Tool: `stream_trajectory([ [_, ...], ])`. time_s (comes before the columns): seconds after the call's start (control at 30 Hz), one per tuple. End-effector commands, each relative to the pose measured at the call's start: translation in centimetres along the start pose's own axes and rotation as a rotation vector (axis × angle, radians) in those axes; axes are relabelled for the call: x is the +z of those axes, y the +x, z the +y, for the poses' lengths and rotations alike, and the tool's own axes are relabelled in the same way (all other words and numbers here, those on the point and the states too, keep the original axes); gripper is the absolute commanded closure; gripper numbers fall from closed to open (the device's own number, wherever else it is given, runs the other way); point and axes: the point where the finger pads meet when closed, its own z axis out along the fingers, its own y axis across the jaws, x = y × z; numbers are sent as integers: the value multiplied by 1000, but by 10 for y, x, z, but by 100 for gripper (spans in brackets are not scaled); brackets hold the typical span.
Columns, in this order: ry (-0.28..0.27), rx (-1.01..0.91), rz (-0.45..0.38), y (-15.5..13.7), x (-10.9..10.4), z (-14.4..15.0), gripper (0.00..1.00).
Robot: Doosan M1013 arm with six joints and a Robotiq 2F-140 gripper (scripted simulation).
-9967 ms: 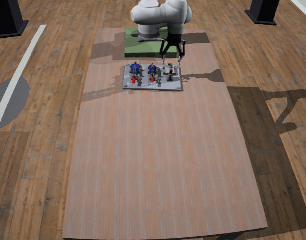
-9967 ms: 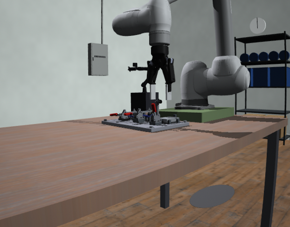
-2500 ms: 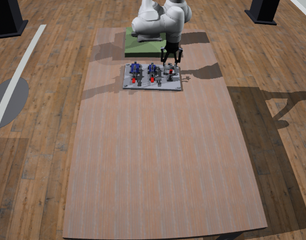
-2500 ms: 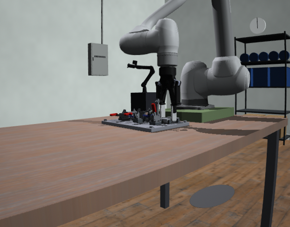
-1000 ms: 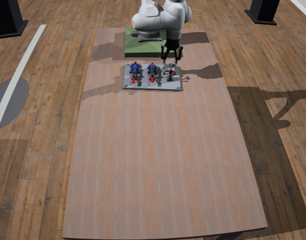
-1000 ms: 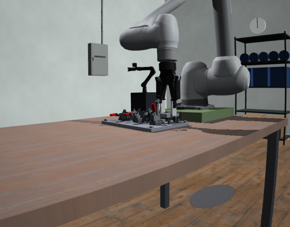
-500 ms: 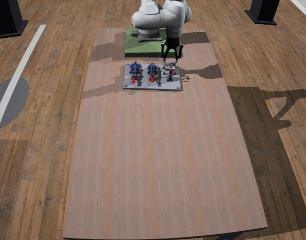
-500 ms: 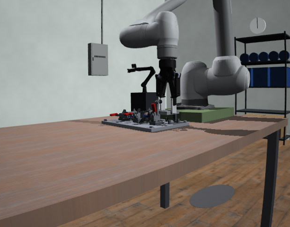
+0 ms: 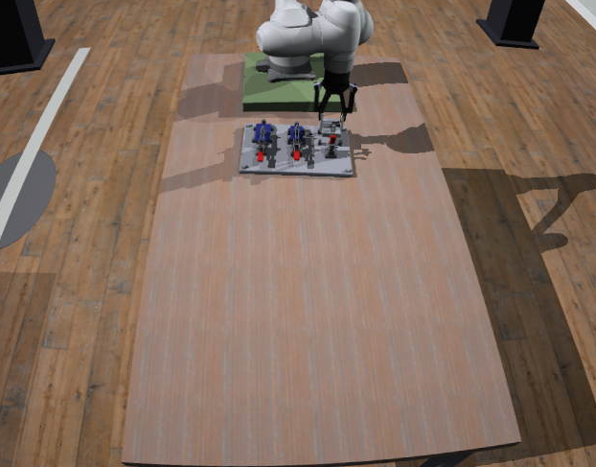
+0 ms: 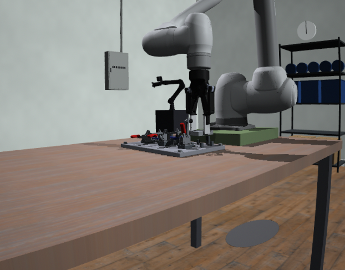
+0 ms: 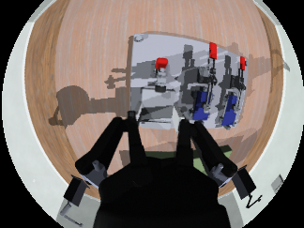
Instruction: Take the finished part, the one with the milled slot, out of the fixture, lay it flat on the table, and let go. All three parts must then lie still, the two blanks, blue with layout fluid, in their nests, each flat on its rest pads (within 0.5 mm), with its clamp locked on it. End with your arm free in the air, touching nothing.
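Tool (image 9: 332, 119) (image 10: 198, 128) (image 11: 157, 109) closed on the finished part (image 9: 329, 130) (image 10: 197, 133) (image 11: 159, 93), one finger at either side. From the exterior view I have the part raised over its end of the fixture plate (image 9: 298, 171) (image 10: 154, 150) (image 11: 145, 54), looking near level. The open clamp (image 9: 331, 151) (image 10: 184, 141) (image 11: 160, 75) stands just beside it, red handle up.

Both blanks, first blank (image 9: 263, 132) (image 11: 230, 110) and second blank (image 9: 296, 133) (image 11: 201, 107), sit in their nests with clamp handles lowered. Locks look on, but I can't confirm full seating on the pads at this size.

Step in hand, as I judge it: lifting out. I'd keep the climb straight and slow, wrist unturned, until the part's underside tops the pins and the upright handle. Only then travel, away from the blanks, to a stretch of worktop (image 9: 309, 306) (image 10: 112, 186) (image 11: 103, 22) beyond the plate's edge. A sideways start too low could snag the clamp or twist the part in the grip.

For the set-down: level, low, gentle contact, then spread the fingers evenly and rise straight up so neither drags it. Finish with the arm touching nothing.
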Motion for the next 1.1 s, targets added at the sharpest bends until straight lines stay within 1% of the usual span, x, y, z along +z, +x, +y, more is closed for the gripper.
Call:
stream_trajectory([
  [0.0, 0, 0, 0, 0, 0, 0, 100],
  [0.3, 0, 0, 0, -1, -5, 0, 100],
  [0.77, 0, 0, 0, -7, -31, 0, 100],
  [1.07, 0, 0, 0, -8, -34, 0, 100],
])
